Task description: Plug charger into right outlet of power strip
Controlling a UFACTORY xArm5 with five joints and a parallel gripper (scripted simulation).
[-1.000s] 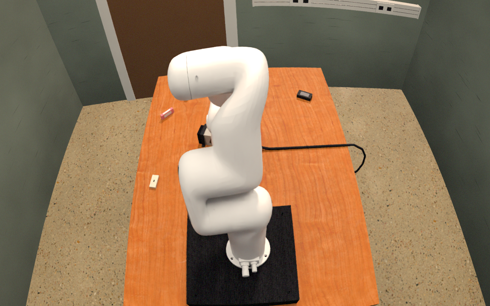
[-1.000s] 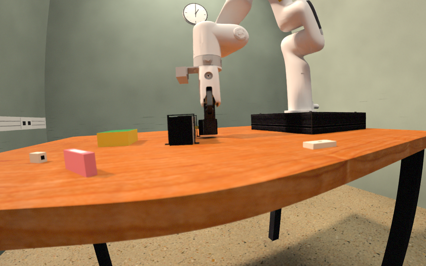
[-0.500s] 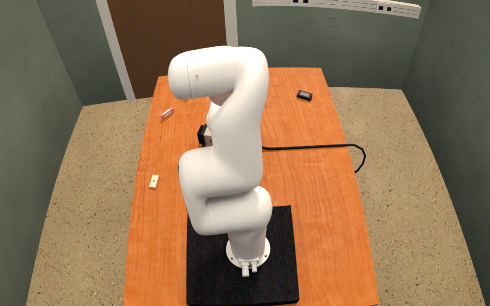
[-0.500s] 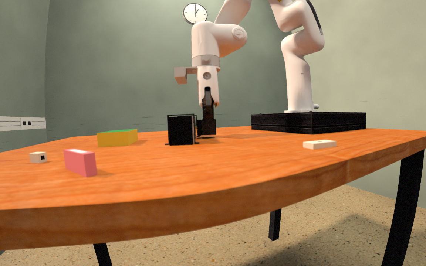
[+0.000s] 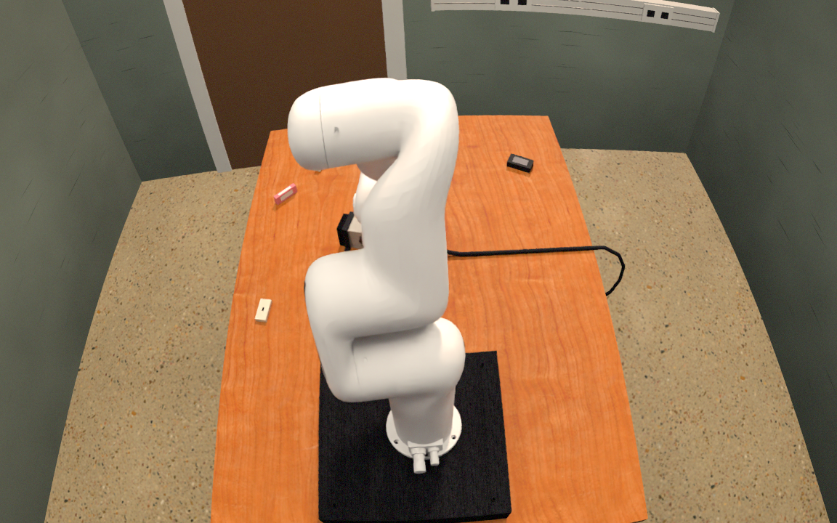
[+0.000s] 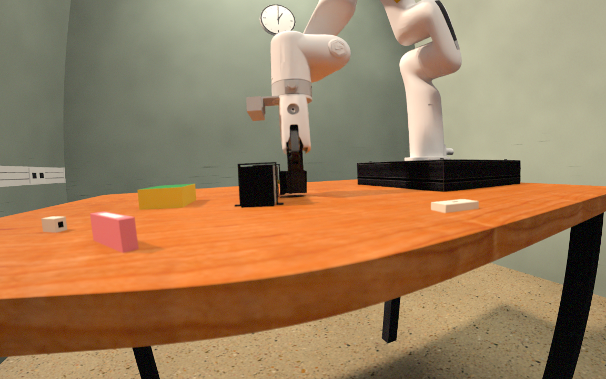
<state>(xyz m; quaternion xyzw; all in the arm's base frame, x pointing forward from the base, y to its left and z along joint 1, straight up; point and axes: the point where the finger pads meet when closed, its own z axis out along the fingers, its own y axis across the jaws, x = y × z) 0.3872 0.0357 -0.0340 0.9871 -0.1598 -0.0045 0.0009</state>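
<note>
In the exterior view the black power strip [image 6: 258, 184] stands on the orange table, seen end-on. My gripper [image 6: 295, 162] points straight down and is shut on the black charger [image 6: 286, 182], which sits right against the strip's outlet face just above the table; no gap shows between them and I cannot see the prongs. In the top view my white arm hides the gripper, the charger and most of the strip; only a black corner of the strip [image 5: 345, 229] shows at the arm's left edge. The strip's black cord [image 5: 538, 250] runs right and off the table edge.
A pink block [image 6: 114, 230], a small white cube [image 6: 54, 223] and a yellow-green block [image 6: 166, 195] lie beyond the strip. A white flat piece [image 6: 454, 205] lies near the black base plate [image 6: 438, 173]. A small black device [image 5: 519, 161] lies at the far right.
</note>
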